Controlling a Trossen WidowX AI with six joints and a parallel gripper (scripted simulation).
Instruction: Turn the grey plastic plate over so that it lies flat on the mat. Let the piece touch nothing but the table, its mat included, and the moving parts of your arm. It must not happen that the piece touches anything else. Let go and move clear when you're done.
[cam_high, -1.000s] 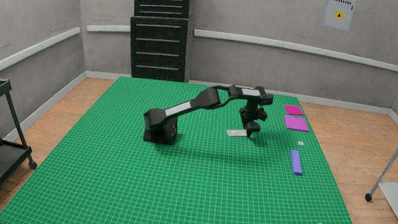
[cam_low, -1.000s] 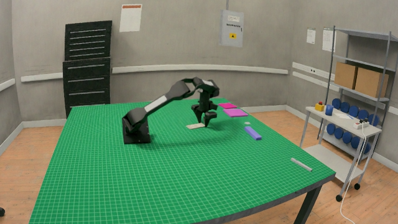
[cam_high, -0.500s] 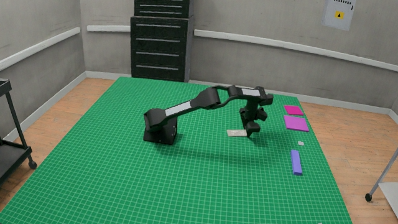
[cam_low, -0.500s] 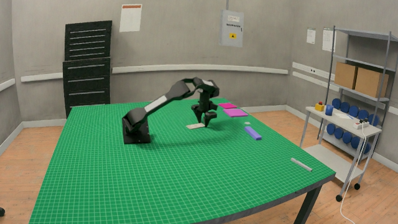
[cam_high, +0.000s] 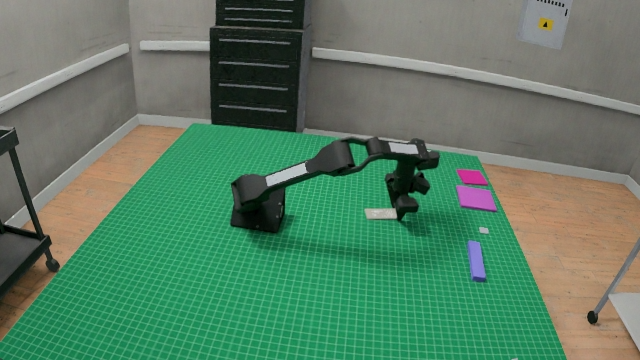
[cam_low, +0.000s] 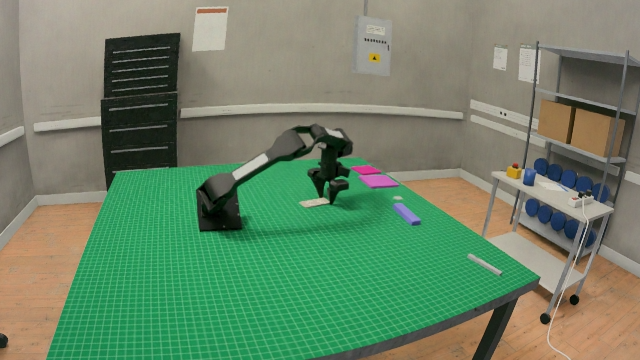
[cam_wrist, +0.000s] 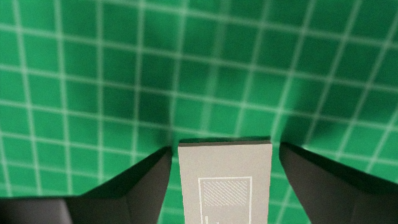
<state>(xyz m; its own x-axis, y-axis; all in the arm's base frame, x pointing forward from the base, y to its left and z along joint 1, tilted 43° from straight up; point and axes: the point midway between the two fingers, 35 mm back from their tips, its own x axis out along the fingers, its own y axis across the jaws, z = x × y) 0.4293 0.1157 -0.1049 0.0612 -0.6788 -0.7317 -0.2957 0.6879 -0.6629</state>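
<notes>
The grey plastic plate (cam_high: 381, 214) lies flat on the green mat, right of the arm's base (cam_high: 257, 210). It also shows in the exterior view (cam_low: 314, 202). In the wrist view the plate (cam_wrist: 226, 185) is a pale grey rectangle with a printed square outline on its upper face. My gripper (cam_high: 401, 214) points down at the plate's right end, low over the mat. Its two fingers stand on either side of the plate's end, with a narrow gap on each side. The gripper is open and holds nothing.
Two pink plates (cam_high: 472, 177) (cam_high: 476, 198) lie near the mat's right edge. A small grey block (cam_high: 483, 230) and a purple bar (cam_high: 476, 260) lie nearer along that edge. A thin grey bar (cam_low: 484, 264) lies at the front right corner.
</notes>
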